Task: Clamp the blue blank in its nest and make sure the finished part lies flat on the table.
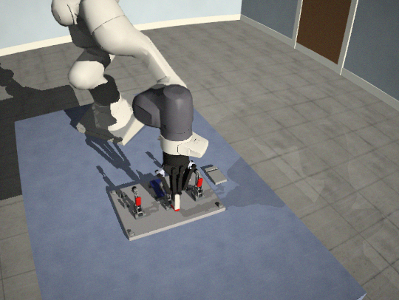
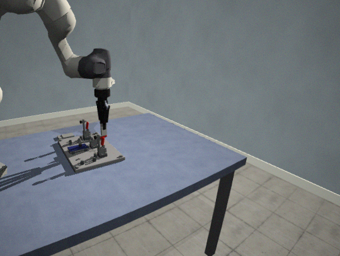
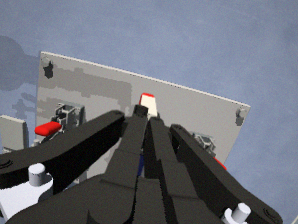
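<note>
Step in hand, as judged: locking the middle clamp on the blue blank. Blue rectangular blank sits in the middle nest of the grey fixture plate, on the blue table; seating on pads and blocks too fine to tell. Middle clamp's red handle is folded down low, just under the fingertips; the 2 outer clamps, red handles up: 1 with a red upright grip, 1 with a matching red grip. Grey finished part with milled slot lies beside the plate, looks flat on the table. Black 2-finger gripper clenched, nothing between the fingers, used as a pusher on the handle; contact likely, can't confirm. Next move: finish the press straight down until the handle passes dead centre onto its stop, then lift clear and check the bar is level. Lock not confirmable from here; a handle short of its stop could look shut. Sideways drift could slip off the handle. Arm pose: reaching out over the plate, wrist above the middle nest, gripper pointing near straight down, fingertips low, by the handle.
</note>
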Controlling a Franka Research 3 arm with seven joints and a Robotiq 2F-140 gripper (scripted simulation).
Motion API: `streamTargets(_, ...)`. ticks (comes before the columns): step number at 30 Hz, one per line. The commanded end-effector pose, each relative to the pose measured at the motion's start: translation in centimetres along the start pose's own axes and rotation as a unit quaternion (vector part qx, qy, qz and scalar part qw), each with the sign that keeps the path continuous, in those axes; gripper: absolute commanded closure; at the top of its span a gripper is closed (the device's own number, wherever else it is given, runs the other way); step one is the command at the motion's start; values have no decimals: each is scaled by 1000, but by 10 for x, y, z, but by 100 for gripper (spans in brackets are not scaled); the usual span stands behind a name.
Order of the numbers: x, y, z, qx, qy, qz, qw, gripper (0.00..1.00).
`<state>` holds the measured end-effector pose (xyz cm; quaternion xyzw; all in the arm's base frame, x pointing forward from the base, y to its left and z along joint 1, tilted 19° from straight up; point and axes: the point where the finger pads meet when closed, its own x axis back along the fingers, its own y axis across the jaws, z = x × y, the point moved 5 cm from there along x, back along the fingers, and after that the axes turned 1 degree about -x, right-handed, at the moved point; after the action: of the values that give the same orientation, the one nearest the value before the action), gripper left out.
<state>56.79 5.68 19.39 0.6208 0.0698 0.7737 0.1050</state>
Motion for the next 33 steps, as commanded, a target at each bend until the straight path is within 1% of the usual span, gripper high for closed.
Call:
streamTargets(1,-1,1,0,1,0,1,1000,100)
streamTargets(33,-5,1,0,1,0,1,1000,100)
